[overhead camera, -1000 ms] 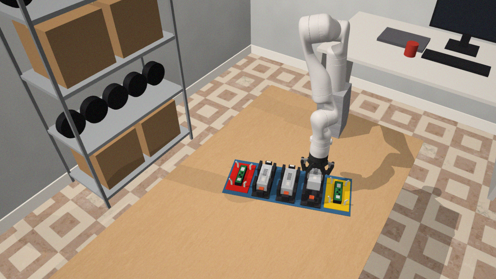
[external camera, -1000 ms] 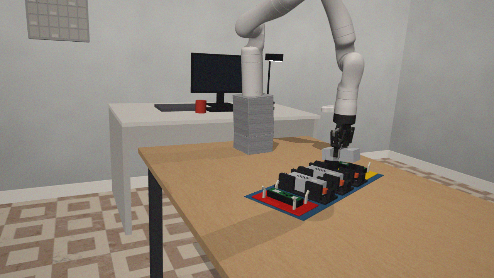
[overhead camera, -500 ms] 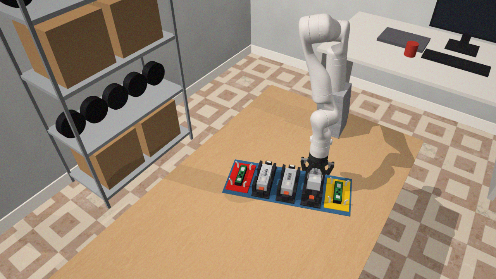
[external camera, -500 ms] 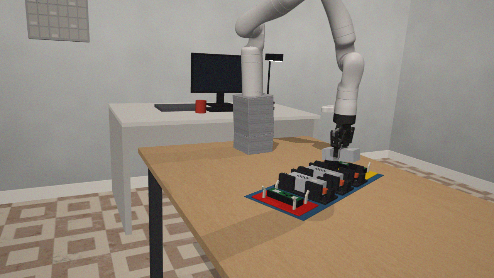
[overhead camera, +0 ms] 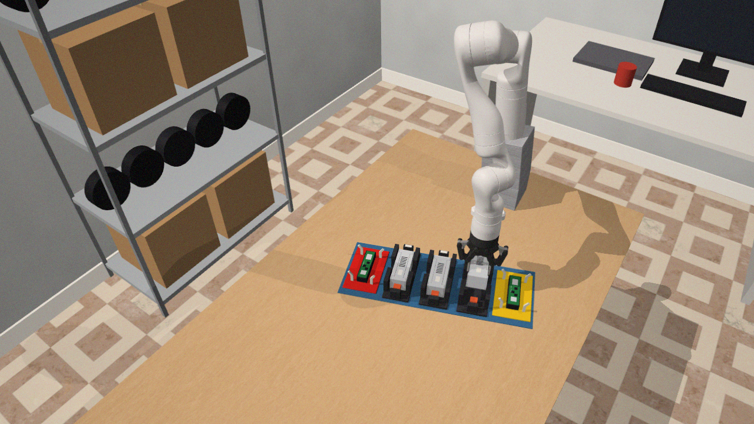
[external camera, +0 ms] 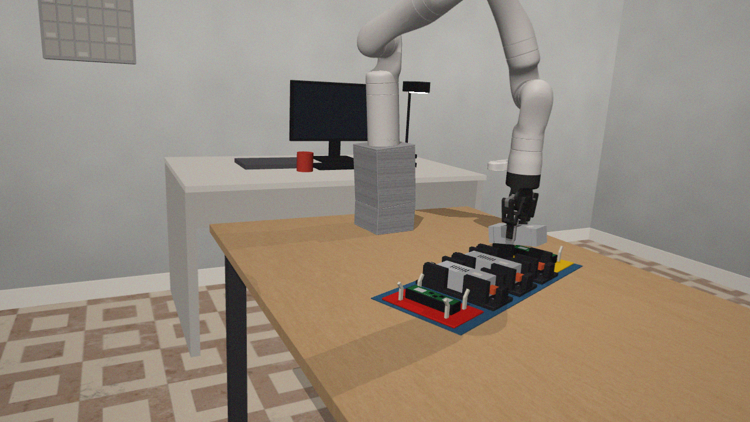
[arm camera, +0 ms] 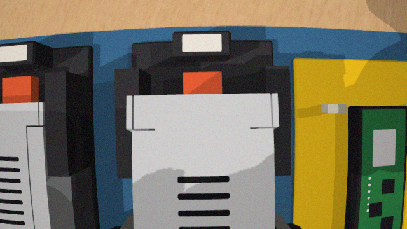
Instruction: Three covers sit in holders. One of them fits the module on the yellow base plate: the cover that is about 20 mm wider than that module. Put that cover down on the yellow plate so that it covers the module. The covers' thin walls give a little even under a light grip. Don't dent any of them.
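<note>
My gripper (overhead camera: pixel 480 259) is shut on a grey cover (overhead camera: pixel 477 275) and holds it a little above its black holder (overhead camera: pixel 473 303), the one next to the yellow plate. In the exterior view the cover (external camera: pixel 517 234) hangs clear above the holders, under the gripper (external camera: pixel 517 219). The wrist view shows the held cover (arm camera: pixel 203 159) with vent slots, above the empty holder (arm camera: pixel 202 70) with its orange tab. The yellow plate (overhead camera: pixel 512 292) carries a green module (overhead camera: pixel 513 291), which also shows in the wrist view (arm camera: pixel 378 165). Two other grey covers (overhead camera: pixel 402 268) (overhead camera: pixel 439 272) sit in their holders.
A red plate (overhead camera: pixel 365 268) with another green module stands at the left end of the blue mat (overhead camera: pixel 437 287). White posts stand at the corners of the yellow and red plates. The arm's grey pedestal (external camera: pixel 384 187) stands at the table's far side.
</note>
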You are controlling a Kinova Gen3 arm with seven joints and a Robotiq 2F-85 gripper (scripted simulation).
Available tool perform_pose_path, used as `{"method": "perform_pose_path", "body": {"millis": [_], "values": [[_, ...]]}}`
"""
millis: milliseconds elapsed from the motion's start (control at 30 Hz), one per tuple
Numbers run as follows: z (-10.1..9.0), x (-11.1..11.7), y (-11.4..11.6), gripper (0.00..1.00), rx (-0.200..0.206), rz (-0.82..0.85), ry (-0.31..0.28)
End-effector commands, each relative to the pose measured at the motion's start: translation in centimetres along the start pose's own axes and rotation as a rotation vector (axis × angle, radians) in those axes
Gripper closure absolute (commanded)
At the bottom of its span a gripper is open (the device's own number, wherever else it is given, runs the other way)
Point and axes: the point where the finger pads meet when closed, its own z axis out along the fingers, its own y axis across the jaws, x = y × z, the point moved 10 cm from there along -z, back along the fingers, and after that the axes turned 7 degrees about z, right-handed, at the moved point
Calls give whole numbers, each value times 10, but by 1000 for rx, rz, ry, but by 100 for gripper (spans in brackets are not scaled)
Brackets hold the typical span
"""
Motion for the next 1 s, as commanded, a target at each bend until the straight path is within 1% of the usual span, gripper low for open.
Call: {"method": "perform_pose_path", "body": {"millis": [0,400,733,967], "values": [[-1,-1,0,100,0,0,-2],[-1,-1,0,100,0,0,-2],[-31,-1,0,100,0,0,-2],[-31,-1,0,100,0,0,-2]]}}
